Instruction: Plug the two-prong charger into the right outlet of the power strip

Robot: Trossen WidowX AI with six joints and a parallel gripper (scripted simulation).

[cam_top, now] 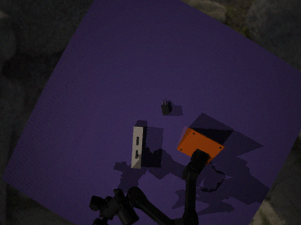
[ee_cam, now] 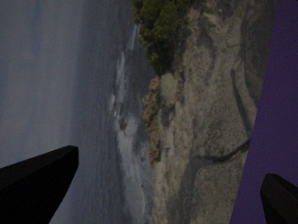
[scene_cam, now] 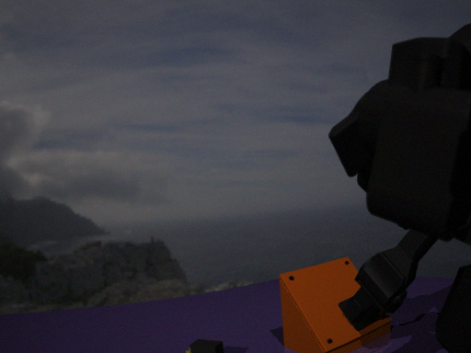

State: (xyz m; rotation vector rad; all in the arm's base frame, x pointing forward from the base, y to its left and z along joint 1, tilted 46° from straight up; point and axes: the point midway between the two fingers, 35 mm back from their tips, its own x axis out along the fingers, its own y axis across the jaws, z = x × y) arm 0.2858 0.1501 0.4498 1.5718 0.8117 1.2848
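Observation:
The dark charger stands on the purple table, its thin prongs toward the top of the top view; a small black block at the bottom of the exterior view looks like it. The power strip shows a pale face with two dark outlets, below and left of the charger in the top view. My gripper is open and empty, its fingers wide apart, at the lower left of the arm, away from charger and strip. The strip is not seen in the exterior view.
An orange block with small dark holes sits right of the power strip, with the arm's black base end over its edge. A thin black cable loop lies beside it. The table ends near my gripper.

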